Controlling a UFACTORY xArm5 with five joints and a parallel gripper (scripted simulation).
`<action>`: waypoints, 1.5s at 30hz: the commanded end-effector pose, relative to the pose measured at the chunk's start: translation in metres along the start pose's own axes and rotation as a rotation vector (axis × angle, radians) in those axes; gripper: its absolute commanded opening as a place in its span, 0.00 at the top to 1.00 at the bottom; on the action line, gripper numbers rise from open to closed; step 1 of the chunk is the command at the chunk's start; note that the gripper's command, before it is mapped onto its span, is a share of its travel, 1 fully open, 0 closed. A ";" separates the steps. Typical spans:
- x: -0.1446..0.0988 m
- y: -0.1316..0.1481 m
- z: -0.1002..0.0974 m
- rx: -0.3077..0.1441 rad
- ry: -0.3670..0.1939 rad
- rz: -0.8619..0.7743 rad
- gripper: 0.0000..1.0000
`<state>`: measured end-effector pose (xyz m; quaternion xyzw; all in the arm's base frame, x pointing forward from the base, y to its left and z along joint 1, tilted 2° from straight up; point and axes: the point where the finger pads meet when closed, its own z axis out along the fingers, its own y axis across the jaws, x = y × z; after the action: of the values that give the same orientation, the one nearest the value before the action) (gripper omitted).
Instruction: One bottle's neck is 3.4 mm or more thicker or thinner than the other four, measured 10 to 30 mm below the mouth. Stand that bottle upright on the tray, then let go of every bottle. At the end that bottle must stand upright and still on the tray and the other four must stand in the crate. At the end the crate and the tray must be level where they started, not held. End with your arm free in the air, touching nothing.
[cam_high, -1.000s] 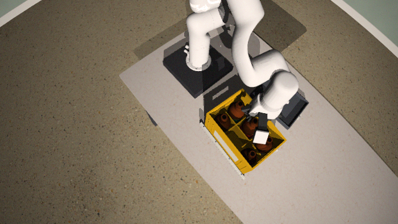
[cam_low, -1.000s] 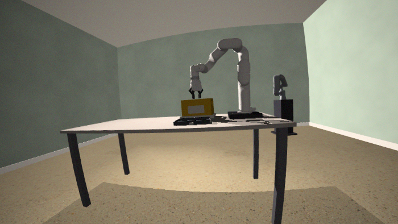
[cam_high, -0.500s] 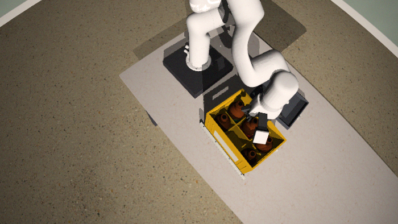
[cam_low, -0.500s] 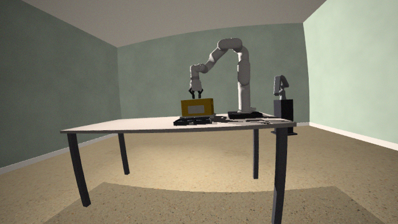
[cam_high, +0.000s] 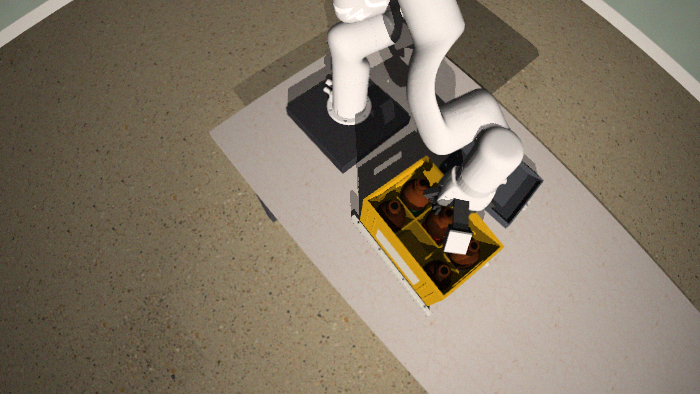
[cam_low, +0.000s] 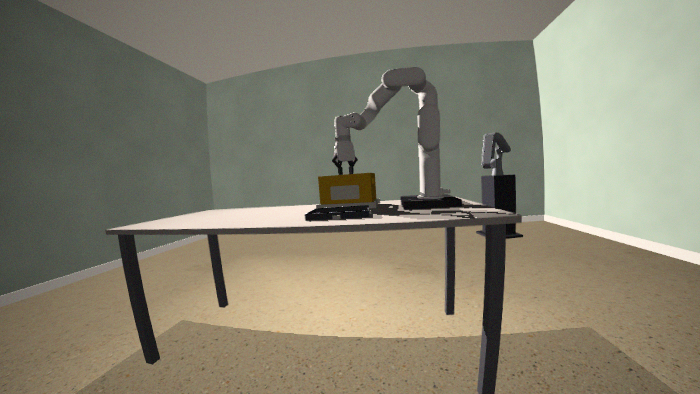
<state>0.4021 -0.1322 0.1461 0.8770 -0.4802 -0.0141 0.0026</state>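
Note:
A yellow crate [cam_high: 430, 230] stands on the table and holds several brown bottles, among them one at the far end [cam_high: 416, 192], one in the middle [cam_high: 440, 222] and one at the near end [cam_high: 440, 272]. The bottles stand upright in their cells. My gripper [cam_high: 459, 235] hangs over the crate's right row, above a bottle [cam_high: 466, 254]. In the side view the gripper [cam_low: 345, 169] is open, with nothing between its fingers, and its fingertips are just above the crate's top edge [cam_low: 347, 189]. The dark tray [cam_high: 515, 192] lies beside the crate and shows nothing on it; it also shows in the side view [cam_low: 340, 213].
The arm's black base plate [cam_high: 345, 125] sits behind the crate. A dark block [cam_high: 385, 165] lies between base and crate. A black post with a grey device [cam_low: 497, 185] stands at the table's edge.

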 end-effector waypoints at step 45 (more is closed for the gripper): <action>0.001 -0.001 0.034 0.002 0.003 0.000 0.35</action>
<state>0.4012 -0.1316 0.1114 0.8770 -0.4802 -0.0141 0.0026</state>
